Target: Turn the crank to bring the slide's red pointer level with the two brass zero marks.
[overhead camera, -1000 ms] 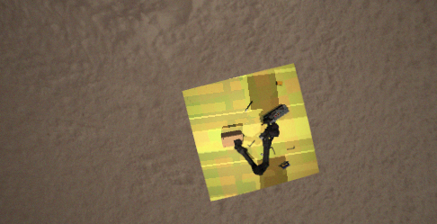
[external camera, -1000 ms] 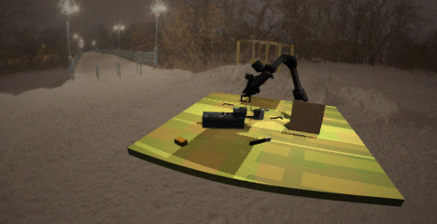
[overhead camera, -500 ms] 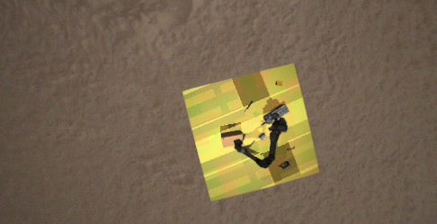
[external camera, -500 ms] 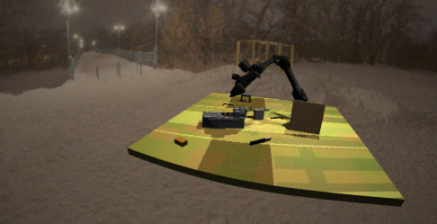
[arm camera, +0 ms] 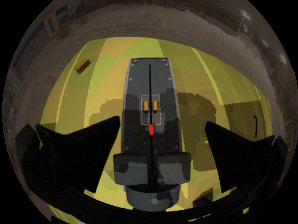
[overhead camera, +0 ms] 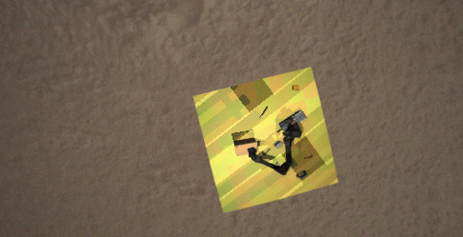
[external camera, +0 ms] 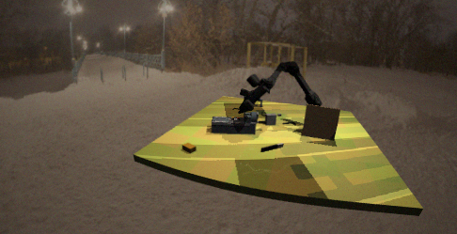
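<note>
The dark grey machine (overhead camera: 299, 116) (external camera: 226, 126) (arm camera: 150, 75) runs away from me in the wrist view. Its red pointer (arm camera: 151, 129) sits in the centre slot, on my side of the two brass zero marks (arm camera: 146, 106) (arm camera: 155, 105) and not level with them. A wide two-part block (arm camera: 131, 168) crosses its near end, with a rounded grey part (arm camera: 152, 198) below. I cannot make out the crank's handle; the gripper's body may cover it. My gripper (external camera: 241, 110) (arm camera: 165, 123) is open and empty, above the machine's near end, its fingers to either side in the wrist view.
An orange block (overhead camera: 295, 88) (external camera: 189, 148) (arm camera: 82, 65) lies beyond the machine. A black bar (overhead camera: 263, 111) (external camera: 272, 148) lies to one side. A small grey block (overhead camera: 278, 144) (external camera: 271, 119) and an upright brown panel (overhead camera: 246, 148) (external camera: 321, 122) stand nearer the arm's base.
</note>
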You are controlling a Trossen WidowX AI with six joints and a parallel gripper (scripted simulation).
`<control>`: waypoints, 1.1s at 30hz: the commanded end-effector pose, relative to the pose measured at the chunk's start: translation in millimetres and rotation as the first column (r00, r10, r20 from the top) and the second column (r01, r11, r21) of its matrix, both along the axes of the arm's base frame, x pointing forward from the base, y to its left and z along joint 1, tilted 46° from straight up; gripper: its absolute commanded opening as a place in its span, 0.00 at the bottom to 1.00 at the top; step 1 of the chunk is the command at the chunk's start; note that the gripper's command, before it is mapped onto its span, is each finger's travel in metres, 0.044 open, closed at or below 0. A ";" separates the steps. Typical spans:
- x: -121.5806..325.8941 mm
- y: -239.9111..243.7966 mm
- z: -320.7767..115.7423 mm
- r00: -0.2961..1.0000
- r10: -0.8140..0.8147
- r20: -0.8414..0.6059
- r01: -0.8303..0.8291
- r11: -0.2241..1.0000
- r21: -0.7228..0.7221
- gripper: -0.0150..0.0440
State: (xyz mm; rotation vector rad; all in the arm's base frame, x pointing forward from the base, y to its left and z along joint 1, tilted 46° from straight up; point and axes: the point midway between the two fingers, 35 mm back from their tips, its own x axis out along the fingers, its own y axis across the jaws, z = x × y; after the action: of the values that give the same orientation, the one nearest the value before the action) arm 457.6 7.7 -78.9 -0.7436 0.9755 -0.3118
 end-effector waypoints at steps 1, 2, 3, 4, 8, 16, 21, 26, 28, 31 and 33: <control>1.6 2.2 0.4 1.000 0.014 0.007 -0.014 1.000 0.005 1.00; 1.6 2.2 0.4 1.000 0.014 0.007 -0.014 1.000 0.005 1.00; 1.6 2.2 0.4 1.000 0.014 0.007 -0.014 1.000 0.005 1.00; 1.6 2.2 0.4 1.000 0.014 0.007 -0.014 1.000 0.005 1.00; 1.6 2.2 0.4 1.000 0.014 0.007 -0.014 1.000 0.005 1.00; 5.1 11.4 9.3 1.000 0.013 0.008 -0.013 1.000 0.006 1.00; 12.9 42.5 42.1 1.000 0.008 0.012 -0.008 1.000 0.006 1.00; 6.0 48.3 49.4 1.000 0.013 0.009 -0.013 1.000 0.008 1.00; -4.2 50.2 52.9 1.000 0.019 0.004 -0.019 1.000 0.010 1.00; -20.0 52.4 57.5 1.000 0.029 -0.004 -0.029 0.999 0.014 1.00; -30.7 53.5 60.4 0.999 0.036 -0.008 -0.035 0.999 0.017 1.00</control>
State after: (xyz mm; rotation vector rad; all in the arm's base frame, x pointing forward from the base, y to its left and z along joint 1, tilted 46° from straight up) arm 443.0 59.3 -23.6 -0.7442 0.9687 -0.2754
